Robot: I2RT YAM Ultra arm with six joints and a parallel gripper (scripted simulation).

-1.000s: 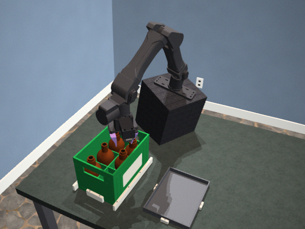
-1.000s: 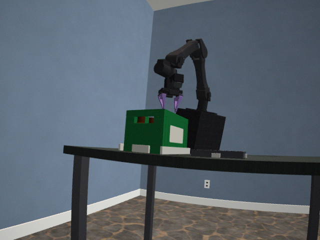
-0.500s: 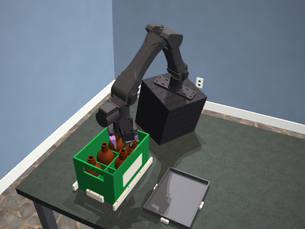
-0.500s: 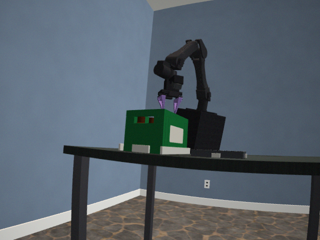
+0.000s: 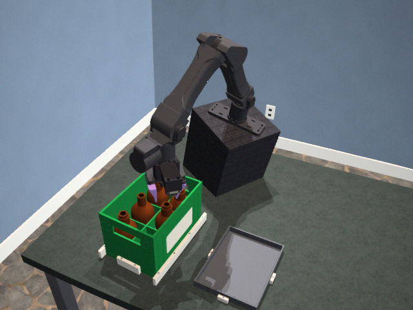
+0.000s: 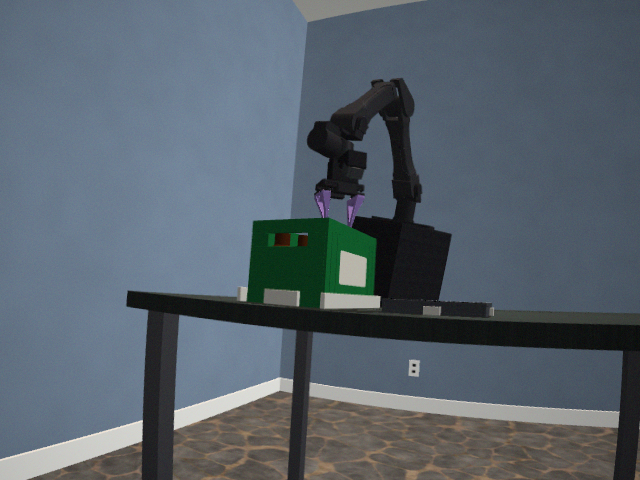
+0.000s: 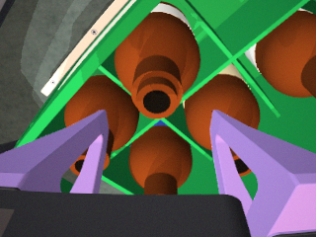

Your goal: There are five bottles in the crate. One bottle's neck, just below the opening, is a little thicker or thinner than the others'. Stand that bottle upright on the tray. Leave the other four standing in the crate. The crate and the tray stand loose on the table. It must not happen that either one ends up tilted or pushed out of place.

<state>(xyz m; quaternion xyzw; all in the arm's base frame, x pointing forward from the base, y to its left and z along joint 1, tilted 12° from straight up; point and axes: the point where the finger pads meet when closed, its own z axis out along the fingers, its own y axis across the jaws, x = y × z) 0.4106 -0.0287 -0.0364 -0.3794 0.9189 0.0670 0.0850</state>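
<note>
The green crate [image 5: 128, 256] [image 6: 289, 268] [image 7: 74, 89] holds five upright brown bottles; one cell has none. In the top view they include a near-left bottle, a middle-left bottle [image 5: 142, 212] and a front-right bottle [image 5: 163, 218]. My gripper [image 5: 166, 199] [image 6: 337, 221] [image 7: 159, 119] is open, pointing down, its tips near rim height over the crate's robot-side end. In the wrist view a bottle [image 7: 160, 158] lies low between the fingers, its mouth hidden by my palm. I cannot tell which neck differs. The grey tray [image 5: 250, 256] [image 6: 400, 305] bears nothing.
Low white strips [image 5: 180, 248] [image 6: 350, 301] run beside the crate, and small white blocks [image 5: 222, 298] touch the tray's sides. The dark pedestal [image 5: 230, 166] [image 6: 413, 258] stands behind. Green dividers and neighbouring bottles [image 7: 101, 109] [image 7: 222, 106] are close to both fingers.
</note>
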